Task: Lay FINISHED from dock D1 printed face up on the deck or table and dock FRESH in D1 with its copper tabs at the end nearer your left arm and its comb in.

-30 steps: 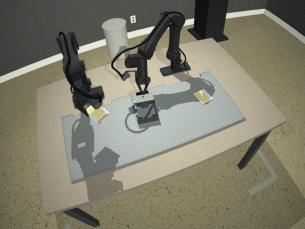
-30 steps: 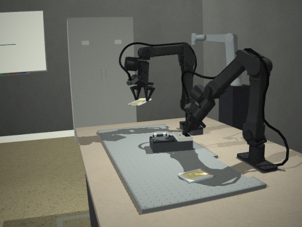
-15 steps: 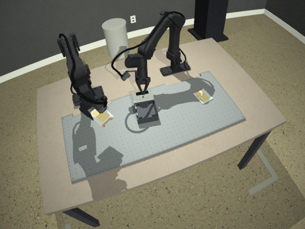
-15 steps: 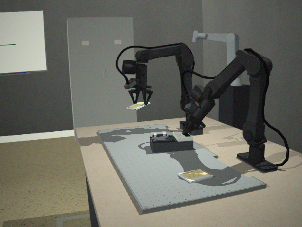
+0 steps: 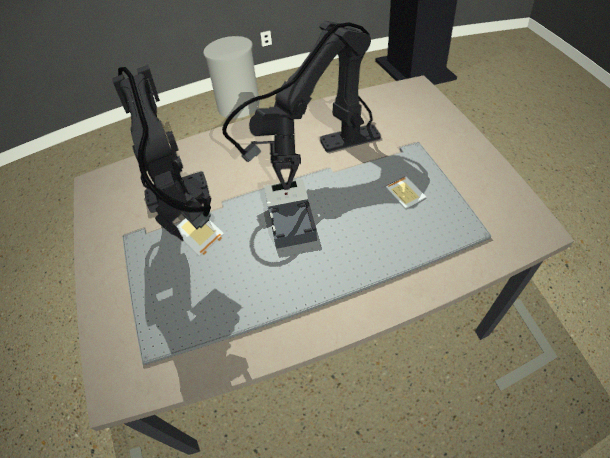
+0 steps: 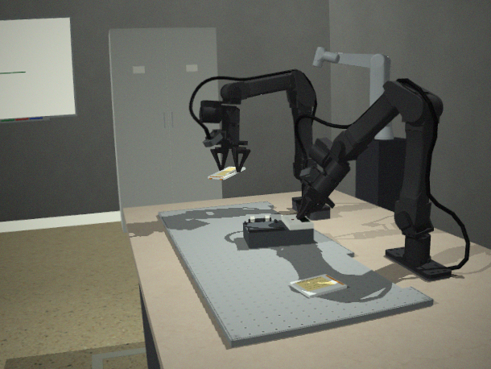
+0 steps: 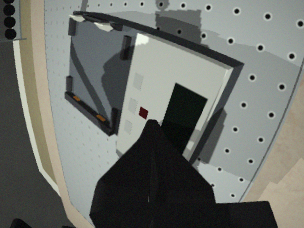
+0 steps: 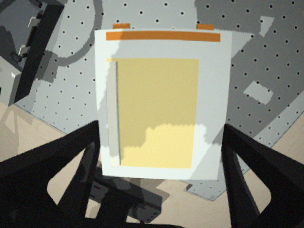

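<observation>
1. R gripper (image 5: 192,230) (image 6: 230,170) (image 8: 161,125): set wide, gripping fresh cassette (image 5: 205,237) (image 6: 223,173) (image 8: 160,100) by its sides, in the air beyond dock. Comb (image 8: 114,115) looks in; a knock or hard tilt cd pop it out.
2. Dock (image 5: 296,243) (image 6: 278,238) (image 7: 165,70) (image 8: 39,58): bay empty. Not fixed, so off-line tabs cd shove it; uneven pressing cd leave a corner high.
3. L gripper (image 5: 286,184) (image 6: 301,217) (image 7: 152,121): closed, nothing held, tips at dock's pale top; slip = poor bracing, prob.
4. Finished cassette (image 5: 406,193) (image 6: 318,285): flat on deck, face up.

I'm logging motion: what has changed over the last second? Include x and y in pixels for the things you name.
The right gripper (image 5: 192,229) (image 6: 230,170) (image 8: 160,130) has lowered the yellow-and-white cassette (image 5: 201,238) (image 6: 224,173) (image 8: 159,110), keeping its grip. The shut left gripper (image 5: 286,185) (image 6: 301,218) (image 7: 151,125), dark-grey, pale-topped dock (image 5: 296,242) (image 6: 278,238) (image 7: 175,60) (image 8: 40,52) and printed cassette on the perforated deck (image 5: 406,193) (image 6: 318,284) stayed put.
</observation>
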